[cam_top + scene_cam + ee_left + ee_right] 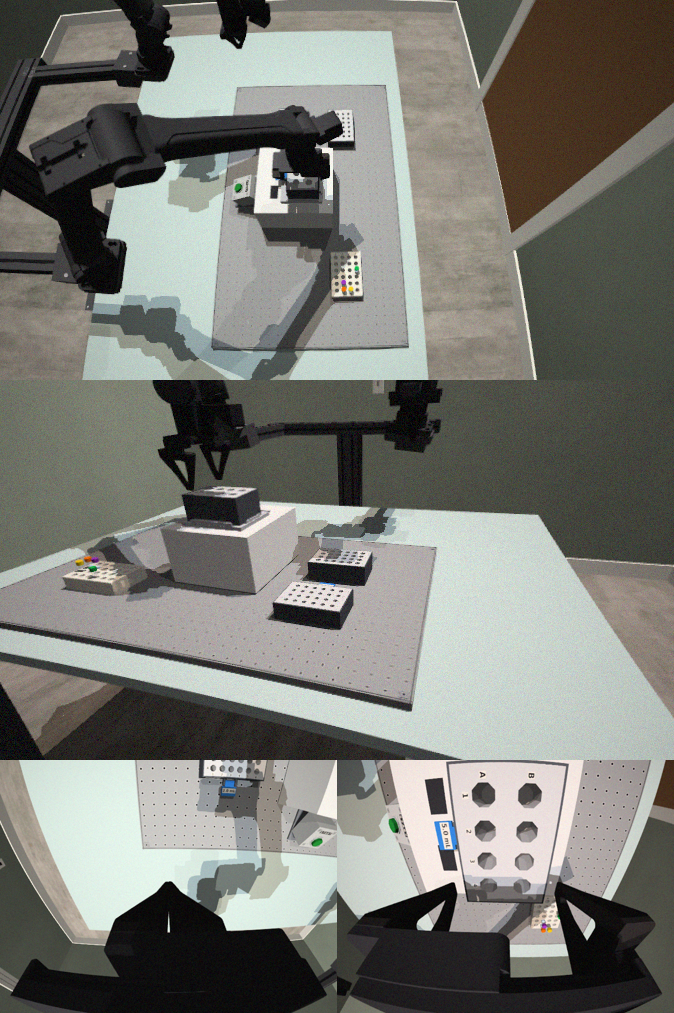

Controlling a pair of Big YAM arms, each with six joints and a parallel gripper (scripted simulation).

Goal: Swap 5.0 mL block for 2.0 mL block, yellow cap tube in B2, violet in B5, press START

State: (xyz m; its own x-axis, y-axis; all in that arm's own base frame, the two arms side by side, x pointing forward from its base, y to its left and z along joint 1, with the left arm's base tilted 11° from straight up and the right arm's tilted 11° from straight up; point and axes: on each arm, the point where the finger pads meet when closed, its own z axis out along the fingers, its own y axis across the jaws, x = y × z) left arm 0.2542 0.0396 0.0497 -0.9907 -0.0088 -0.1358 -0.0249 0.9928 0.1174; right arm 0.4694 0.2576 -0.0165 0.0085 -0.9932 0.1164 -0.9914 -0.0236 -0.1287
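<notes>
The 5.0 mL block (220, 509) (505, 844) sits on the mixer (268, 202) (210, 555), its blue lever (446, 835) at the front. My right gripper (204, 483) (505, 887) is open and empty, above the block near its column 4 end. My left gripper (239, 46) (168, 887) is shut and empty, off to the side over the table. The 2.0 mL block (340, 572) (231, 775) stands on the bench; the right arm hides it in the top view. The yellow-capped tube (351, 289) (549, 930) and violet-capped tube (343, 282) (544, 925) stand in the rack (334, 295) (90, 584).
A third block (347, 131) (313, 614) stands behind the 2.0 mL block; its label is hidden. The green START button (238, 187) (317, 842) (393, 825) is at the mixer's front. Orange-capped (344, 289) and green-capped (356, 269) tubes share the rack. The right arm reaches over the mixer.
</notes>
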